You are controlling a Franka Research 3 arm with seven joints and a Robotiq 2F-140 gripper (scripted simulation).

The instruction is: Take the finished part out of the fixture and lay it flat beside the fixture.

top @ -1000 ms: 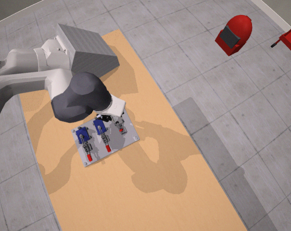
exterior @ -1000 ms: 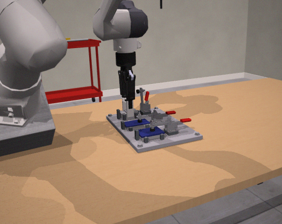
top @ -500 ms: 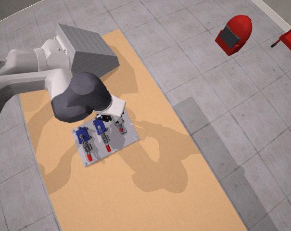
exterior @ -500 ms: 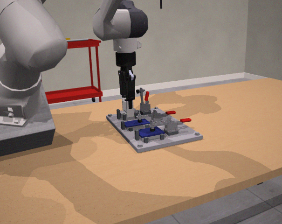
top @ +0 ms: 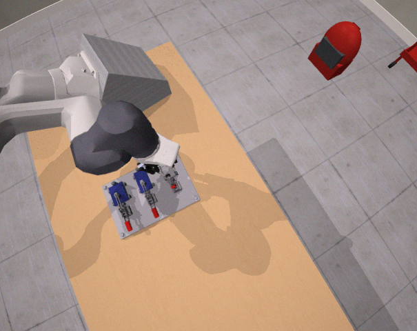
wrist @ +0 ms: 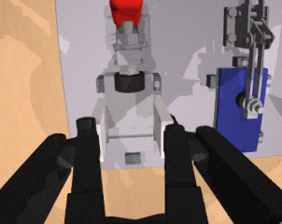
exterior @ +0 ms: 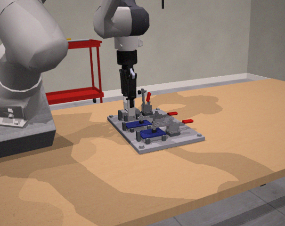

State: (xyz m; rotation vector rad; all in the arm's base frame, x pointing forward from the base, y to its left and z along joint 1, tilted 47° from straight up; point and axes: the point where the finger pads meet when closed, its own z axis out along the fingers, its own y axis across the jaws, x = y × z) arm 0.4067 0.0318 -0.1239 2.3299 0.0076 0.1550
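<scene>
The grey fixture plate [exterior: 157,136] lies on the wooden table and also shows from above [top: 151,199]. Two blue blanks [exterior: 137,124] [exterior: 152,133] lie clamped on it, their toggle clamps' red handles [exterior: 172,113] [exterior: 187,121] lying down. The third clamp [exterior: 148,97] stands with its red handle raised. My gripper [exterior: 129,102] points straight down over that station and is shut on the pale grey finished part [exterior: 126,109]. In the wrist view the part [wrist: 130,127] sits between my black fingers. I cannot tell if its lower end is free of the nest.
My base pedestal [exterior: 20,131] stands at the table's left end. A red cart [exterior: 84,73] stands behind the table. A red hood-like object [top: 336,49] lies on the floor far right. Bare table surrounds the fixture; the table edge runs along the front.
</scene>
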